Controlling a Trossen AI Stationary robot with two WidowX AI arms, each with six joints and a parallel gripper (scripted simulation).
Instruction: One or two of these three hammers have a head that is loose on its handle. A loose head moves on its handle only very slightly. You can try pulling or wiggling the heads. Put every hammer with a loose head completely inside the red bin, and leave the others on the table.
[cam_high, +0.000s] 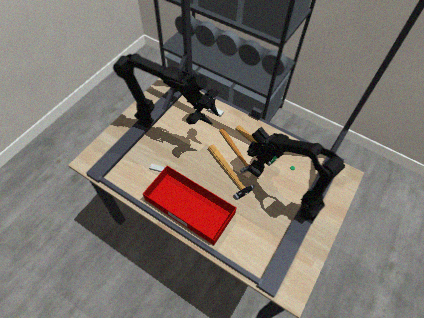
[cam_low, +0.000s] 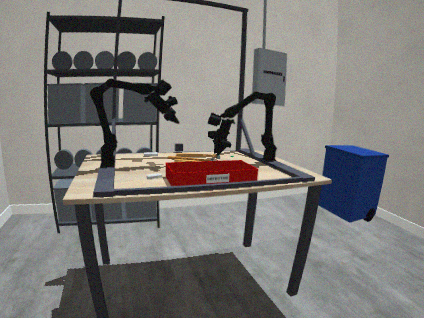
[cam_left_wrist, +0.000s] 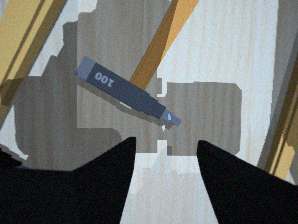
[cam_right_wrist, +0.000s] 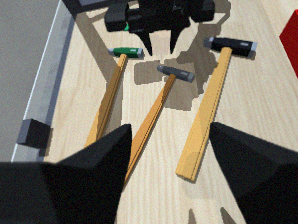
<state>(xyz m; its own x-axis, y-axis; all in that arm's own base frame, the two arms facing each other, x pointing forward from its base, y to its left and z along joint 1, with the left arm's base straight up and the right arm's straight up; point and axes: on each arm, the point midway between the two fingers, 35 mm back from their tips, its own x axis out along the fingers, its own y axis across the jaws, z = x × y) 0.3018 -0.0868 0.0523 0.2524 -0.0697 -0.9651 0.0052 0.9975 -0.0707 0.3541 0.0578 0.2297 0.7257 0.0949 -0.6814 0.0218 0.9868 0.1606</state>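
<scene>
One wooden table (cam_high: 125, 165) (cam_low: 135, 172) (cam_left_wrist: 215, 55) (cam_right_wrist: 65, 115) and one rectangular red bin (cam_high: 190, 205) (cam_low: 190, 174) (cam_right_wrist: 292, 40) are noted. Left gripper (cam_high: 250, 170) (cam_low: 218, 154) (cam_left_wrist: 166, 141) (cam_right_wrist: 161, 54) and right gripper (cam_high: 216, 119) (cam_low: 176, 121) (cam_right_wrist: 170, 129) are partly open, unloaded. Three wood-handled hammers are counted outside the bin: black-headed hammer (cam_high: 225, 165) (cam_left_wrist: 30, 40) (cam_right_wrist: 205, 115), grey-headed hammer (cam_high: 232, 146) (cam_left_wrist: 120, 92) (cam_right_wrist: 155, 110), green-headed hammer (cam_high: 242, 132) (cam_left_wrist: 286, 135) (cam_right_wrist: 112, 92).
</scene>
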